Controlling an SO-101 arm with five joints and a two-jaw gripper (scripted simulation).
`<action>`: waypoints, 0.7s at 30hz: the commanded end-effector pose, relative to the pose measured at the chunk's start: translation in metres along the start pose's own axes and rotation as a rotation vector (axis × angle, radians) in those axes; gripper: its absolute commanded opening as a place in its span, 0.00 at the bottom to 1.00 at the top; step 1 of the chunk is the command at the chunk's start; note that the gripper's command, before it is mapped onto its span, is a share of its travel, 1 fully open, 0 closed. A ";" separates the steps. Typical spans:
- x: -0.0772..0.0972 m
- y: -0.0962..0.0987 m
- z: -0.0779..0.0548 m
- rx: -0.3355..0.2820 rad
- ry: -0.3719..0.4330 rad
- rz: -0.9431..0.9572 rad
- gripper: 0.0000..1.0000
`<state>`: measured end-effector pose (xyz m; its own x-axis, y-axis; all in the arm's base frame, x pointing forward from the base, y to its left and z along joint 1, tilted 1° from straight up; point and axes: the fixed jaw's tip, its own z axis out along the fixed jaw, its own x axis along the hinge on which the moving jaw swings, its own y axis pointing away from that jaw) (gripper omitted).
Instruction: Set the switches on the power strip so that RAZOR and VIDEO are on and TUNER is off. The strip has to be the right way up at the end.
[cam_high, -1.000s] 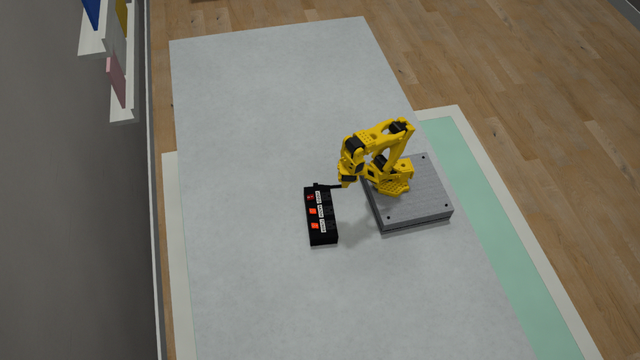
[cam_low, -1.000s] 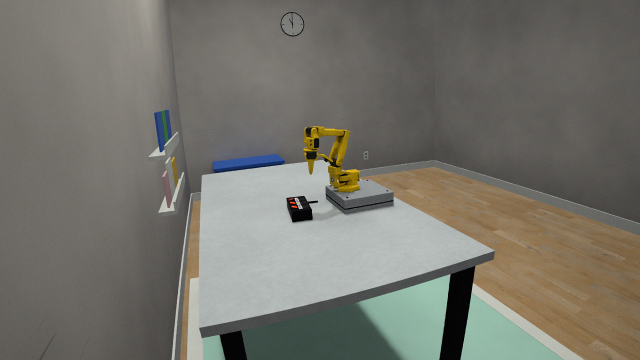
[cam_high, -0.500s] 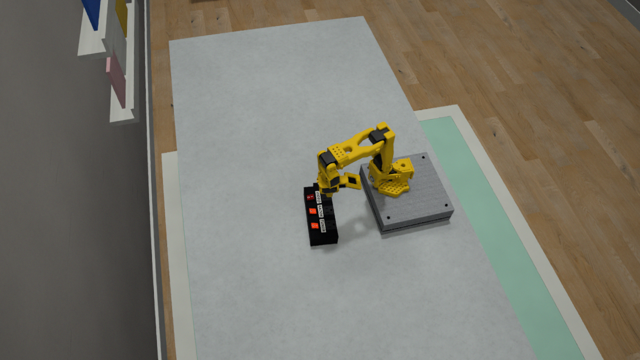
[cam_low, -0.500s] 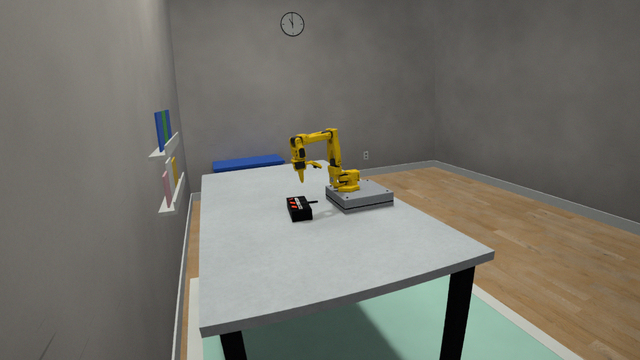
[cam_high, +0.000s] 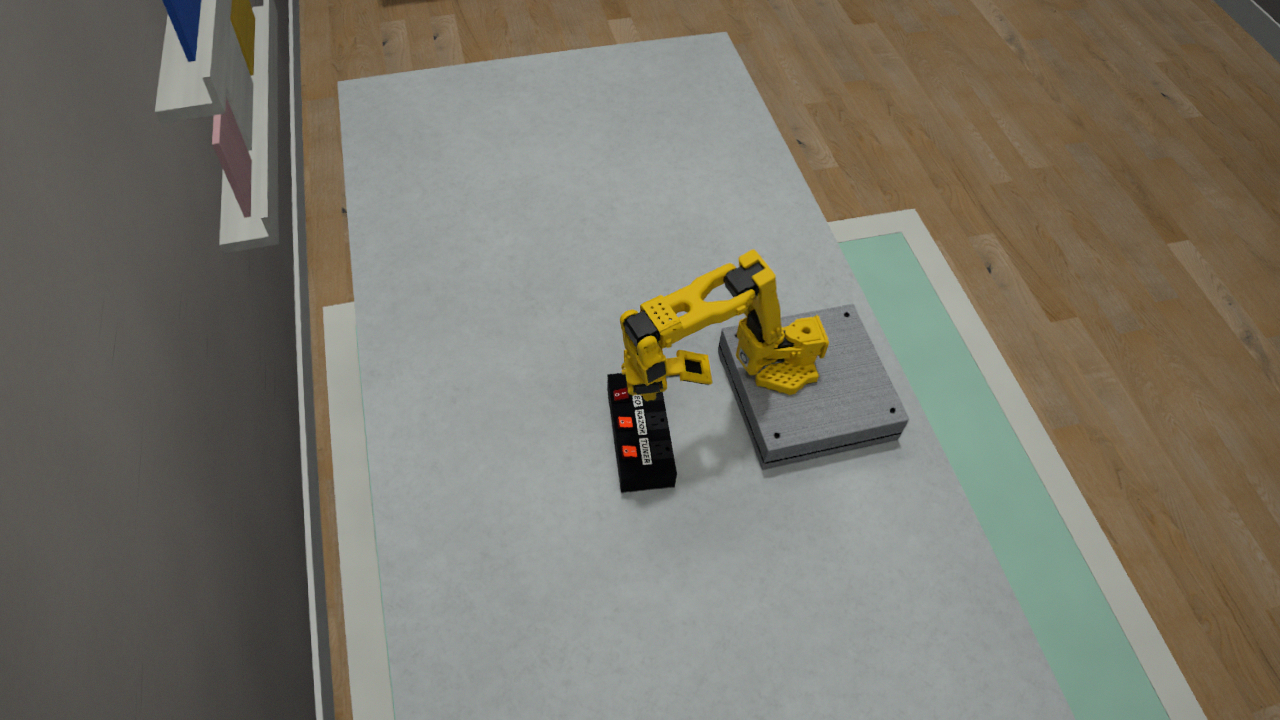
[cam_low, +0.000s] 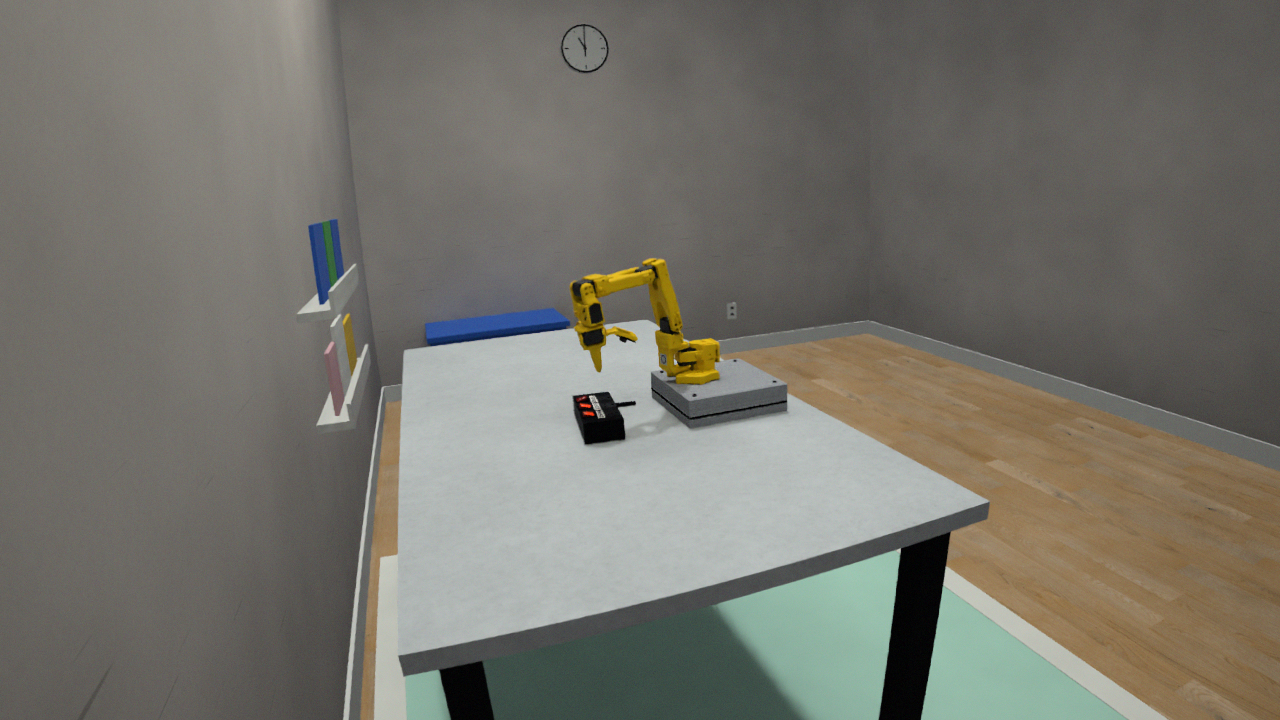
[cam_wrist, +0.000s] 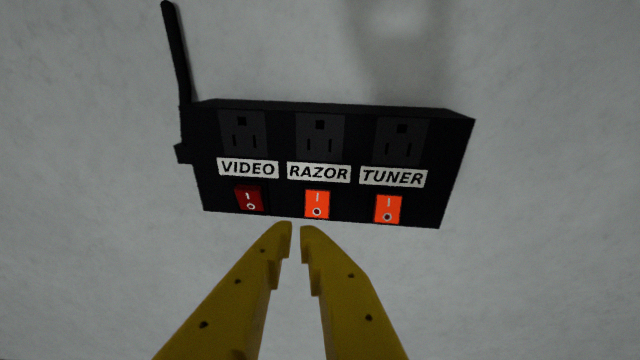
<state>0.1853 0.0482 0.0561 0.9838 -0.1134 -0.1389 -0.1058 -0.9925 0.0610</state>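
Power strip (cam_high: 646, 479) (cam_low: 602, 430) (cam_wrist: 332, 135): black, upright, switches up, on the bench (cam_high: 501, 573) (cam_low: 626, 510), just beside the arm's grey base plate (cam_high: 832, 385) (cam_low: 729, 391). Fingers (cam_high: 651, 394) (cam_low: 597, 368) nearly together, narrow, nothing between them, apart from the strip and above it. Switches: RAZOR (cam_high: 624, 421) (cam_wrist: 317, 204) and TUNER (cam_high: 629, 451) (cam_wrist: 387, 209) lit, judged on; VIDEO (cam_high: 619, 394) (cam_wrist: 249, 198) dark, judged off. VIDEO and TUNER remain to be changed.

Risks: a sideways error on descent could catch RAZOR, close beside VIDEO; pressing the "O" half would leave VIDEO off; pushing too hard at the edge might slide or tip the strip.

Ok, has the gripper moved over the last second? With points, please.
Yes. In the top view the gripper (cam_high: 650, 394) (cam_low: 597, 368) (cam_wrist: 296, 225) has gone away from the arm's base plate (cam_high: 881, 429) (cam_low: 760, 402), to over the strip (cam_high: 646, 479) (cam_low: 604, 432) (cam_wrist: 350, 112).
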 end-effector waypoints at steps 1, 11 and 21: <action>0.000 0.001 0.000 -0.002 -0.009 -0.005 0.00; 0.000 0.001 0.000 -0.002 -0.010 -0.005 0.00; 0.006 0.001 0.006 -0.008 -0.029 -0.007 0.00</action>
<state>0.1873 0.0477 0.0513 0.9811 -0.1132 -0.1571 -0.1036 -0.9923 0.0676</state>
